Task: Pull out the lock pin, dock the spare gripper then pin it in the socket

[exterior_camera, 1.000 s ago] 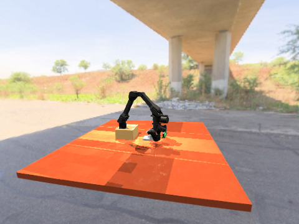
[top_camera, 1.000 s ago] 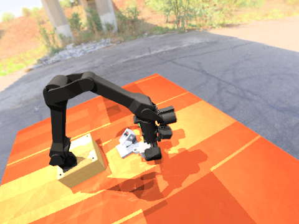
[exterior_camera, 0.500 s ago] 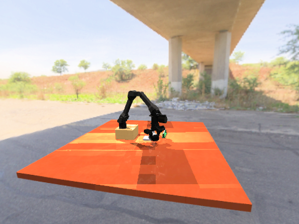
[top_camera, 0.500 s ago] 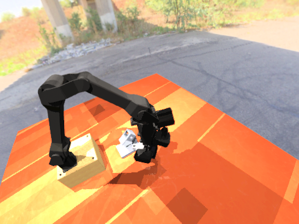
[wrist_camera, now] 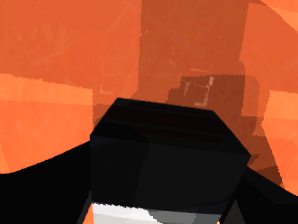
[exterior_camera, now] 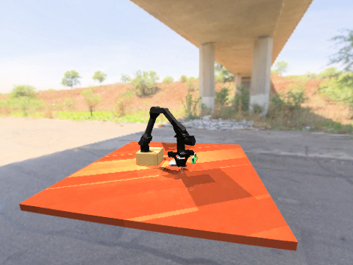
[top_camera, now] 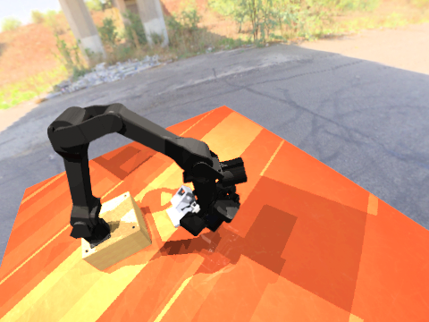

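Note:
My gripper (top_camera: 210, 216) (exterior_camera: 181, 161) is low over the table and shut on the spare gripper. The spare gripper (wrist_camera: 167, 172) is a black block with a white part at the lower edge of the wrist view, between my two dark fingers. In the top view a small white piece, which looks like its spigot, shows close to the mount. The grey-white mount (top_camera: 179, 201) (exterior_camera: 172, 163) stands left of my gripper, partly hidden by it. Whether the spigot is in the socket, I cannot tell. A small green thing (exterior_camera: 194, 158), perhaps the lock pin, shows just right of my gripper.
The arm's base stands on a wooden block (top_camera: 127, 246) (exterior_camera: 148, 158) left of the mount. The orange table (top_camera: 313, 268) (exterior_camera: 147, 199) has striped patches and shadows. Its far edge shows in the top view, its front edge in the exterior view.

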`<state>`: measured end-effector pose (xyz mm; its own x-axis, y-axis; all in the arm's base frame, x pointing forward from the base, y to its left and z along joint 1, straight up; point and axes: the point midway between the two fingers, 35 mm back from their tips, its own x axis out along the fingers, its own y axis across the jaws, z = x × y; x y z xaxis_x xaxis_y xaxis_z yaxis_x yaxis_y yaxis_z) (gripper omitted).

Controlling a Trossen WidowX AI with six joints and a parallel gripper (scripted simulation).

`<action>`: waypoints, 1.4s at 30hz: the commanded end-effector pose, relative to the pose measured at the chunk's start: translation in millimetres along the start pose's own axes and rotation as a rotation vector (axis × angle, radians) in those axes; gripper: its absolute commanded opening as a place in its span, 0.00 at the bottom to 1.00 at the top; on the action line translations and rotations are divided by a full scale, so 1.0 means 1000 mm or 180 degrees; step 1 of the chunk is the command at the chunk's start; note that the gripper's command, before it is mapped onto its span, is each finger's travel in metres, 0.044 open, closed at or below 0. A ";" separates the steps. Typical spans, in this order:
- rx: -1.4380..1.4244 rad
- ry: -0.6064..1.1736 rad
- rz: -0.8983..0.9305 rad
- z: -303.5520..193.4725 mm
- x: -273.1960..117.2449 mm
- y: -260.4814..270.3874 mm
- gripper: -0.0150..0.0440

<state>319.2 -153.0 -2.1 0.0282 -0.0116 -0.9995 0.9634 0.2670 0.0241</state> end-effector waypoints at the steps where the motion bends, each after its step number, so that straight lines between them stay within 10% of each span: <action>1: 0.0305 -0.0010 0.0010 0.000 -0.002 -0.003 0.25; 42: 0.3718 -0.0011 0.0007 -0.008 -0.003 -0.038 0.25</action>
<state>282.4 -154.6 -1.8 0.0237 -0.0110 -0.9997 0.6755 -0.7369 0.0241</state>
